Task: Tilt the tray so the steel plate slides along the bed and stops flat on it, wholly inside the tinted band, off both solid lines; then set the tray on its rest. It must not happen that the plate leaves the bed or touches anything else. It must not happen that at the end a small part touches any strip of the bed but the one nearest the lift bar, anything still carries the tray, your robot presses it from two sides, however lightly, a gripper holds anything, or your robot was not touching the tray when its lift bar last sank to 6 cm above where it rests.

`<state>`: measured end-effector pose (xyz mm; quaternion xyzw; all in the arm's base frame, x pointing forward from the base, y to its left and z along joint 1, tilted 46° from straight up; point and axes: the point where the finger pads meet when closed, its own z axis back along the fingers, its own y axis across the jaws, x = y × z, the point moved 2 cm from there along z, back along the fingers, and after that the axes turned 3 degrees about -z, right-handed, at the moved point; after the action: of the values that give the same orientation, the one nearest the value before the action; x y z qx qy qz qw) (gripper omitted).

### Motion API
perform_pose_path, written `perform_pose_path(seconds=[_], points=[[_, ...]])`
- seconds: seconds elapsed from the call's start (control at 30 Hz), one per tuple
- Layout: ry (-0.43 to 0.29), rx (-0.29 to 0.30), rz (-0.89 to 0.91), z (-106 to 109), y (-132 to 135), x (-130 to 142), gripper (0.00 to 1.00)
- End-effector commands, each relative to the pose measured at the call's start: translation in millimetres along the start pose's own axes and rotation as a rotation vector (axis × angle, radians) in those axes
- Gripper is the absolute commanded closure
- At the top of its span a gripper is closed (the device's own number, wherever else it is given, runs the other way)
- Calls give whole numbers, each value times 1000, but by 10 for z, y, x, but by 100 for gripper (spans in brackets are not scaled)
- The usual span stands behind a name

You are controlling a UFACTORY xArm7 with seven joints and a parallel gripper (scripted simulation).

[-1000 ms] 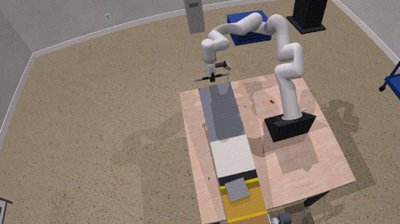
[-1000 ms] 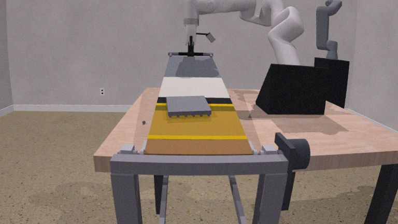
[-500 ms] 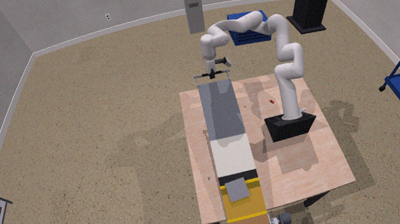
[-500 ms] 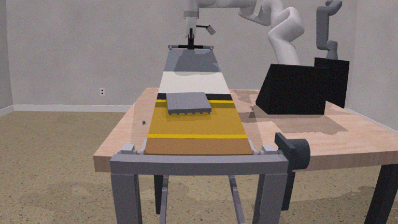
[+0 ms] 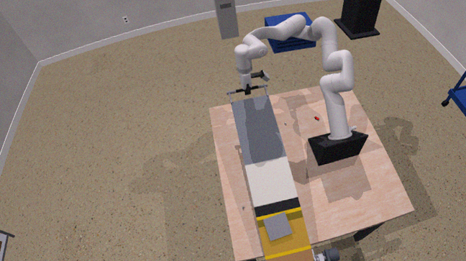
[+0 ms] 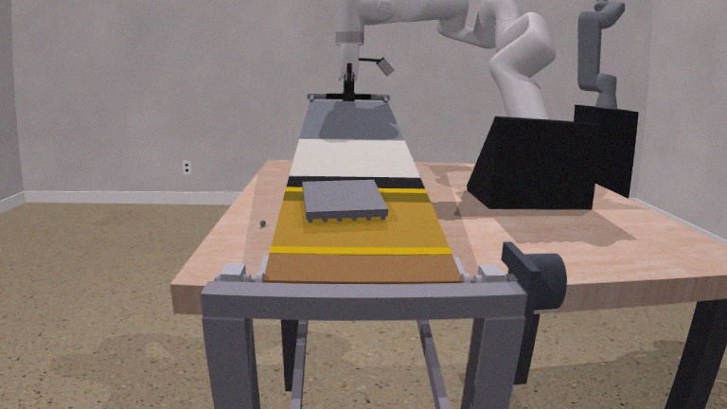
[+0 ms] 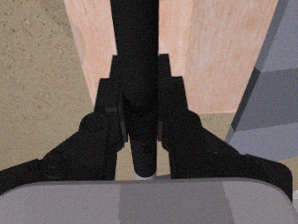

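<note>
Top view: my tool (image 5: pixel 247 88) is closed nearly to its narrowest on the dark handle bar (image 5: pixel 247 88) at the far end of the tray (image 5: pixel 258 134), just past the far edge of the counter (image 5: pixel 355 202). The tray runs lengthwise down the counter's left side, reaching beyond both the far and near edges. The steel plate (image 5: pixel 277 225) lies toward the near end, slightly skewed, on the tinted band (image 5: pixel 286 240). Its far corner seems to touch the far solid line (image 5: pixel 278 213); the near solid line (image 5: pixel 288 252) is well apart from it.

Exterior view: my tool (image 6: pixel 348 83) comes straight down onto the handle bar (image 6: pixel 348 96), and that end of the tray (image 6: pixel 355 157) stands raised, the bed sloping down to the grey frame (image 6: pixel 363 300) at the near edge. The steel plate (image 6: pixel 344 198) rests flat on the bed, its far edge over the far solid line (image 6: pixel 406 190), its near edge inside the tinted band (image 6: pixel 361 231), clear of the near solid line (image 6: pixel 361 249).

Wrist view: my tool's fingers pinch the dark bar (image 7: pixel 136 36) from both sides, with the counter (image 7: pixel 213 36) beneath. The plate is out of sight here.
</note>
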<state>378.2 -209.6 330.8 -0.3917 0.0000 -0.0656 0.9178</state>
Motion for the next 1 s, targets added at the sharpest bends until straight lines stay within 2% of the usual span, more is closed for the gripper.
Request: perform_pose_path(seconds=[0.0, 0.93, 0.97], points=[[-4, -1, 0, -20, -2, 21, 100], [-4, -1, 0, 148, 28, 19, 100], [-4, -1, 0, 231, 43, 18, 100]])
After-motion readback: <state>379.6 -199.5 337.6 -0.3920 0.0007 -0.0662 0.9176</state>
